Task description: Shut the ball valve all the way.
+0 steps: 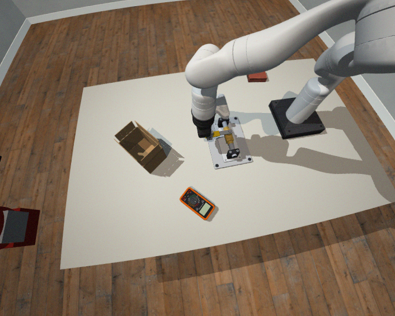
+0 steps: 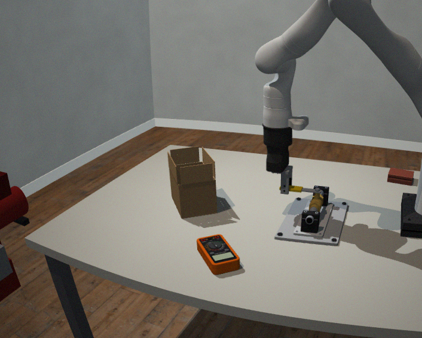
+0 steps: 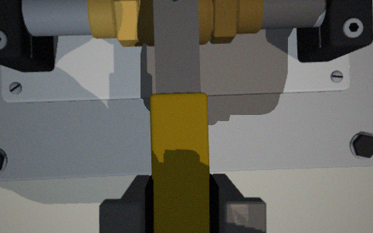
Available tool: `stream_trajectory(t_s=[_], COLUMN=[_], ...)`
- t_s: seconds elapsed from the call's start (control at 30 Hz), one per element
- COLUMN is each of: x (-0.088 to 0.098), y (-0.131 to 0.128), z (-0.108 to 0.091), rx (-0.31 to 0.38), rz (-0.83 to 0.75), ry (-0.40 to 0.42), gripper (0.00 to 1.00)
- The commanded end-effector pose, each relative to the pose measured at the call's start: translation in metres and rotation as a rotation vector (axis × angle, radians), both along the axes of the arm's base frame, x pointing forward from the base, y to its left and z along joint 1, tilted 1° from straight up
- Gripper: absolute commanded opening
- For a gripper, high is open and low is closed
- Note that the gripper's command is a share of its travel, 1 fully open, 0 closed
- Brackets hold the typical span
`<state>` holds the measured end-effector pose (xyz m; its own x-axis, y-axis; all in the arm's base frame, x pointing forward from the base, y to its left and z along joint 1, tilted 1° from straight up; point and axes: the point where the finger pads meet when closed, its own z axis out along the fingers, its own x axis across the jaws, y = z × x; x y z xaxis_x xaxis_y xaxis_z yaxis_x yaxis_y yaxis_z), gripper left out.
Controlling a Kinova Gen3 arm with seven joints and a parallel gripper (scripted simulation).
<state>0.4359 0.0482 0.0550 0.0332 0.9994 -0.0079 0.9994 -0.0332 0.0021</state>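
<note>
The brass ball valve [image 1: 229, 139] sits in two black clamps on a grey metal plate [image 1: 229, 143] on the table. Its lever has a grey arm and a yellow grip [image 3: 179, 154]. The lever stands square to the pipe and sticks out over the plate's edge. My gripper [image 3: 181, 200] is shut on the yellow grip, one dark finger on each side. It also shows in the exterior view [image 2: 286, 183], hanging straight down from the wrist, with the valve [image 2: 316, 202] to its right.
An open cardboard box [image 1: 141, 146] stands left of the valve. An orange multimeter [image 1: 197, 203] lies nearer the front. The arm's black base [image 1: 296, 117] is at the right, a red block [image 1: 257, 76] behind it.
</note>
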Motion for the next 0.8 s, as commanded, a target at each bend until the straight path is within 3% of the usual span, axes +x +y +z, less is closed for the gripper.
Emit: stream_trajectory(t_s=[0.0,0.63,0.67,0.77], x=[0.0002,0.0002,0.0002,0.0002], y=[-0.0019,-0.0019,-0.0019,-0.0019], z=[0.0006,0.0006,0.0006,0.0006], rx=[-0.003,-0.003,-0.003,-0.003], rz=[-0.002,-0.002,-0.002,-0.002], ry=[-0.001,-0.001,-0.001,-0.001], gripper=[0.0,0.0,1.0,1.0])
